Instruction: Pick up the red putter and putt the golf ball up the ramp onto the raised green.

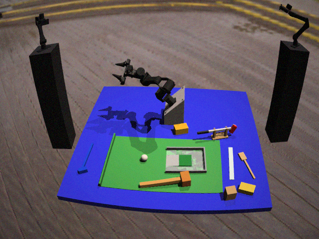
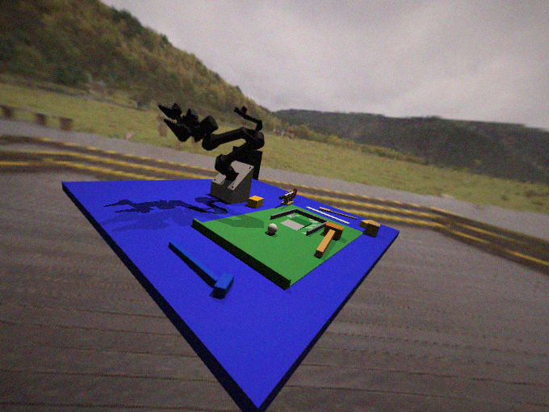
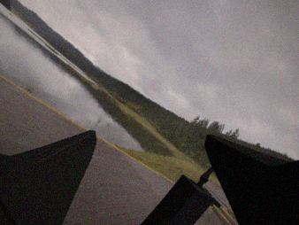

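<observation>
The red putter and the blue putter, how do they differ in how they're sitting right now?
The red putter rests raised on a small wooden stand behind the green mat, while the blue putter lies flat on the blue board, on the mat's opposite side. The red one has a pale shaft and black grip; the blue one is blue all over. Both lie off the mat, untouched by the open claw.

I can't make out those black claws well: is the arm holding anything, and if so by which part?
Nothing is held. The gripper is open and raised in the air, far from the red putter, which lies on its small wooden stand.
</observation>
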Robot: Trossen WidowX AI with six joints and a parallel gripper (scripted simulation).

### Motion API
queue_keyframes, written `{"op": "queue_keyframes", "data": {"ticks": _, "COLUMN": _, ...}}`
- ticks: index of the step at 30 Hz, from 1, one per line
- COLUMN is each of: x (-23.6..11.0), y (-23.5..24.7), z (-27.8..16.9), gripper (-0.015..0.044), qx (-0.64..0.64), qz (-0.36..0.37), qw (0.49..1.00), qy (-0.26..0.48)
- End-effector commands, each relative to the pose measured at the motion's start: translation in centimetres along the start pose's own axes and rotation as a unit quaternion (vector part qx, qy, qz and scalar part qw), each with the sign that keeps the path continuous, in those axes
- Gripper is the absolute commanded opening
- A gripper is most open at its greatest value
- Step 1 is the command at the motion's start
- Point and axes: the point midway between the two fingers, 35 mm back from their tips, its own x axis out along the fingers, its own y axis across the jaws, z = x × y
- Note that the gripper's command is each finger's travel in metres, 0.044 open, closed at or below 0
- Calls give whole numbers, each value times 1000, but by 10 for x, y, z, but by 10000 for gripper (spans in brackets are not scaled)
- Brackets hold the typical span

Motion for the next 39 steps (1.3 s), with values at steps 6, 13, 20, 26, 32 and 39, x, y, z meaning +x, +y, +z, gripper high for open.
{"op": "queue_keyframes", "data": {"ticks": 6, "x": 12, "y": -2, "z": -19, "gripper": 440, "qx": 31, "qz": -3, "qw": 999, "qy": 22}}
{"op": "queue_keyframes", "data": {"ticks": 13, "x": 35, "y": 23, "z": -73, "gripper": 440, "qx": 135, "qz": 29, "qw": 985, "qy": 102}}
{"op": "queue_keyframes", "data": {"ticks": 20, "x": 48, "y": 84, "z": -117, "gripper": 440, "qx": 216, "qz": 100, "qw": 954, "qy": 185}}
{"op": "queue_keyframes", "data": {"ticks": 26, "x": 46, "y": 159, "z": -136, "gripper": 440, "qx": 263, "qz": 189, "qw": 913, "qy": 248}}
{"op": "queue_keyframes", "data": {"ticks": 32, "x": 39, "y": 229, "z": -114, "gripper": 440, "qx": 297, "qz": 292, "qw": 871, "qy": 260}}
{"op": "queue_keyframes", "data": {"ticks": 39, "x": 7, "y": 308, "z": -96, "gripper": 440, "qx": 299, "qz": 403, "qw": 813, "qy": 294}}
